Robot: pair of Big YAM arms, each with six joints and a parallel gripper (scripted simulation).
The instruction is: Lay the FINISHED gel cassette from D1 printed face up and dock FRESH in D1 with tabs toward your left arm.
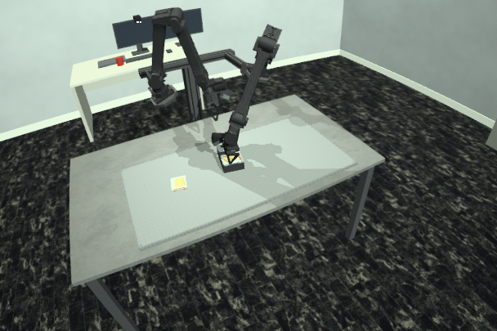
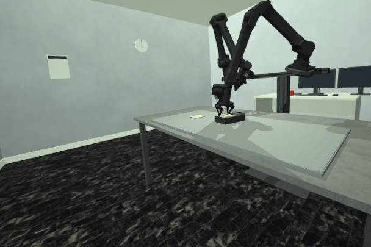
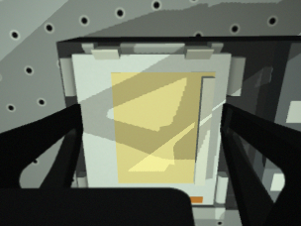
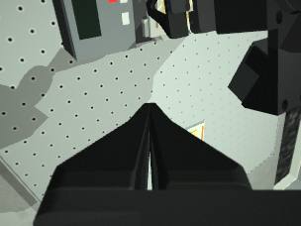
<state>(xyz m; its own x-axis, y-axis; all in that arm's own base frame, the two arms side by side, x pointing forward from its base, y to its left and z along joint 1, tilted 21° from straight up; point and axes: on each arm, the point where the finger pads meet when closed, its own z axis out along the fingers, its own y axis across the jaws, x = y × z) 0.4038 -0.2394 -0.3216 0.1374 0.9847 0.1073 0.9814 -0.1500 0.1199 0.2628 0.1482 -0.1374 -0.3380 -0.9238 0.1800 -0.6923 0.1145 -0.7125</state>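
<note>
Left end effector [image 1: 233,159] [image 2: 224,112] [image 3: 151,116] [image 4: 170,25]: clamped on FRESH [image 1: 230,158] [image 2: 225,115] [image 3: 155,124] [image 4: 159,21], fingers well spread across its width, one against each side edge. Taking it as FRESH from the raised white comb [image 3: 205,131] beside the yellow window.

FRESH is in the bay of D1 [image 1: 234,168] [image 2: 232,119] [image 3: 257,55] [image 4: 116,30], face up. Both spring hooks [image 3: 106,54] [image 3: 200,54] overlap the edge opposite the tabs. One copper tab [image 3: 197,199] shows at the other end; the second is hidden by the dark gripper part in the wrist view. Can't tell if every corner is fully down. Comb is in place. D1 sits upright on the deck [image 1: 163,220] [image 2: 290,149] [image 3: 30,50] [image 4: 99,99].

FINISHED [image 1: 179,183] [image 2: 197,116] [image 4: 199,131] is out, lying flat on the deck, yellow window up, well apart from D1.

Right end effector [image 1: 216,117] [image 2: 236,88] [image 4: 150,105]: fully closed, nothing held, hanging above the table [image 1: 94,203] [image 2: 360,152].
</note>
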